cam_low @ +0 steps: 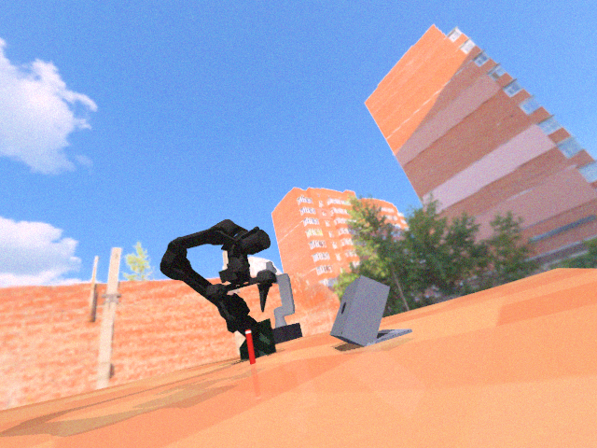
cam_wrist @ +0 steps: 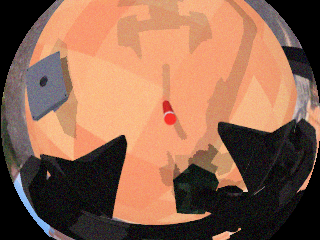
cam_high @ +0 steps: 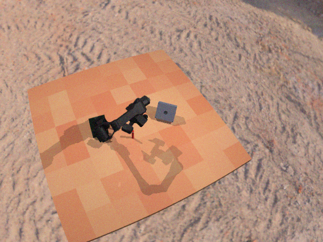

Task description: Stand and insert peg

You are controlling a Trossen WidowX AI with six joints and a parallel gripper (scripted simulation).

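Observation:
The red peg (cam_high: 132, 134) (cam_low: 250, 347) (cam_wrist: 167, 106) stands upright by itself on the table (cam_high: 208, 145), with its white-banded end up. My gripper (cam_high: 134, 125) (cam_wrist: 173, 133) is open and empty, pointing down above the peg. In the wrist view the peg's top shows between the two fingers' lines, a little beyond the tips; the fingers do not touch it. The grey sloped panel (cam_high: 169, 108) (cam_low: 366, 308) (cam_wrist: 55, 90) stands to one side, its dark round hole (cam_high: 165, 112) (cam_low: 343, 307) (cam_wrist: 43, 80) visible and empty-looking.
The robot's dark base (cam_high: 96, 126) (cam_wrist: 195, 185) stands close to the peg. The arm is bent high over the table and casts shadows across it. A grey bent post (cam_low: 287, 299) shows behind the base in the exterior view.

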